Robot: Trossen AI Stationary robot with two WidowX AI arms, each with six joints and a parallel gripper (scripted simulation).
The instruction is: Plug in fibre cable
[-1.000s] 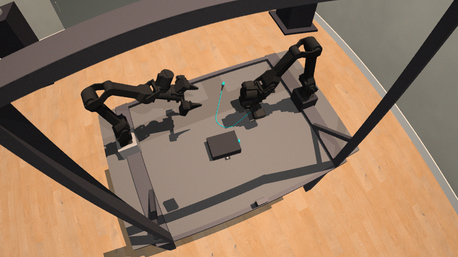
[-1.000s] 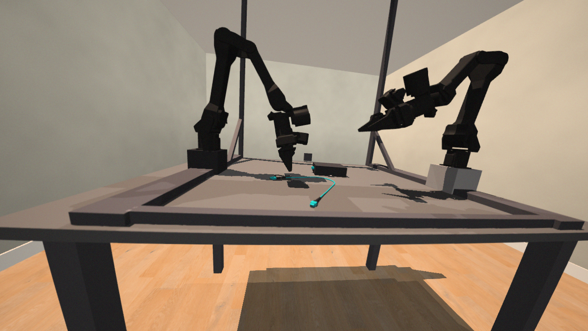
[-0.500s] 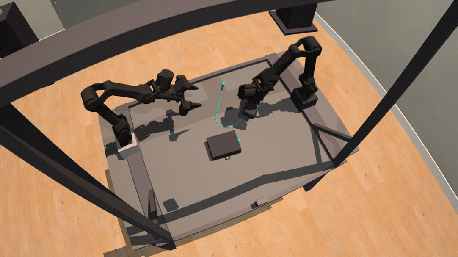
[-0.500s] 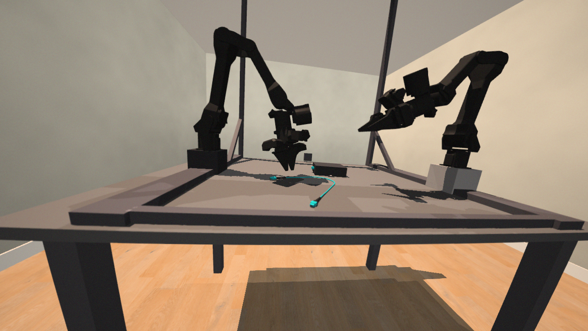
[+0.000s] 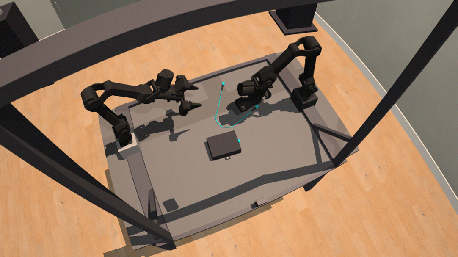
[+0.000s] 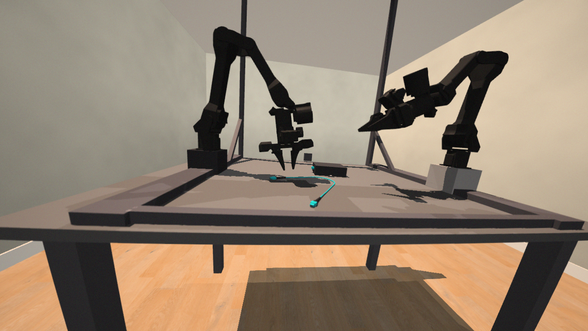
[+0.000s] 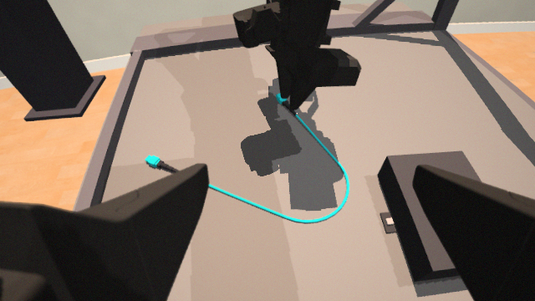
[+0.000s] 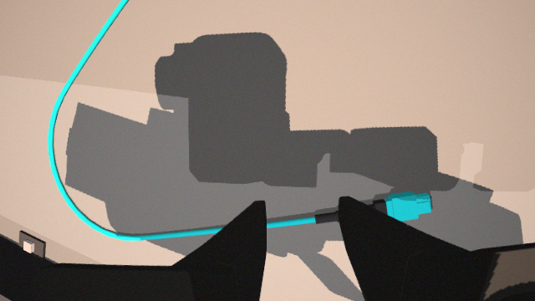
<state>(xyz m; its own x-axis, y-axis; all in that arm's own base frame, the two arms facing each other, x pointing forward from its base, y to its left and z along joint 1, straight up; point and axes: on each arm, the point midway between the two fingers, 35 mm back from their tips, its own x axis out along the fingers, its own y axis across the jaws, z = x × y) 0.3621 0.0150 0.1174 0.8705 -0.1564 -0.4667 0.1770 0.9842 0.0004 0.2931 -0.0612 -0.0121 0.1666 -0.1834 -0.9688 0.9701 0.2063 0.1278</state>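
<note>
A cyan fibre cable (image 5: 216,118) lies in a curve on the table. One plug (image 8: 407,206) lies just beside and below my right gripper (image 8: 302,209); it also shows in the left wrist view (image 7: 281,99). The right gripper's fingers (image 6: 287,166) point down, stand partly apart above the cable near that plug, and hold nothing. The other plug (image 7: 152,160) lies free near the table's edge (image 6: 313,203). The dark steel box (image 5: 223,145) lies flat mid-table, with a small port (image 7: 389,221) on its side. My left gripper (image 6: 364,127) is wide open and empty, raised well above the table.
A raised dark rim (image 6: 287,218) runs around the table top. Frame posts (image 5: 399,84) stand at the table's corners. The two arm bases (image 6: 454,179) (image 6: 205,158) stand at opposite sides.
</note>
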